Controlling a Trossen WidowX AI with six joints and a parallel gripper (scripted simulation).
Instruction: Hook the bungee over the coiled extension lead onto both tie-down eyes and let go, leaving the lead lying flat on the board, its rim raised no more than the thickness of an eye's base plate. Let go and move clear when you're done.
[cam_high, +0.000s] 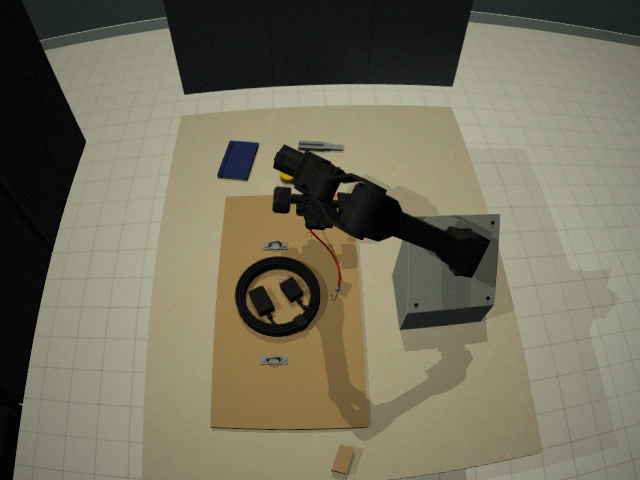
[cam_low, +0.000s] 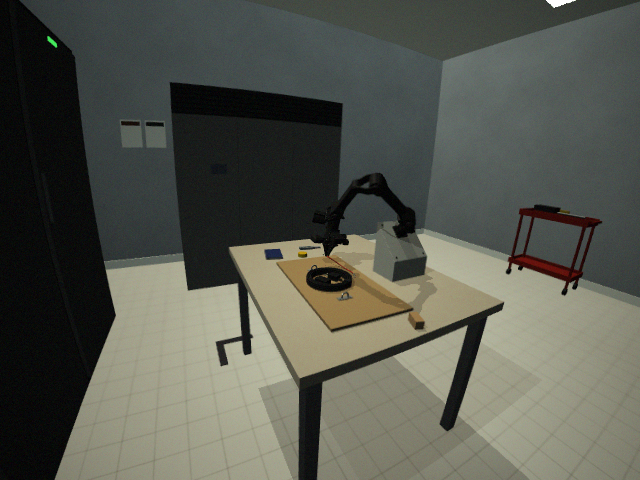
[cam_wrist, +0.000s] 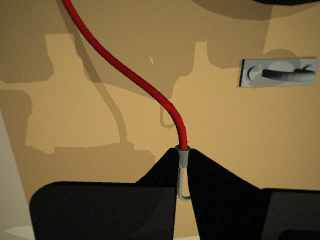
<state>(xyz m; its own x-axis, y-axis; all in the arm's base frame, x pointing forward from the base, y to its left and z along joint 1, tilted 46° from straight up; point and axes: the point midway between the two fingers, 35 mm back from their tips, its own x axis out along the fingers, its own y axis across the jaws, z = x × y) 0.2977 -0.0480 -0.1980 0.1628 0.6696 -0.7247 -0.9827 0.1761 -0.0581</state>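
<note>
The black coiled extension lead (cam_high: 277, 296) lies flat in the middle of the brown board (cam_high: 289, 315), its two plugs inside the coil. One tie-down eye (cam_high: 275, 244) stands beyond the coil, the other eye (cam_high: 272, 360) on its near side. The red bungee (cam_high: 328, 254) runs from my gripper down to its free hook (cam_high: 337, 290), which rests on the board right of the coil. My gripper (cam_wrist: 181, 155) is shut on the bungee's other metal hook (cam_wrist: 184, 175), lifted above the board. The far eye (cam_wrist: 278, 73) shows in the wrist view at upper right.
A blue book (cam_high: 237, 159), a grey tool (cam_high: 320, 145) and a yellow disc (cam_high: 285, 176), partly hidden by the arm, lie beyond the board. The grey arm pedestal (cam_high: 445, 271) stands to the right. A small wooden block (cam_high: 342, 459) lies near the table's front edge.
</note>
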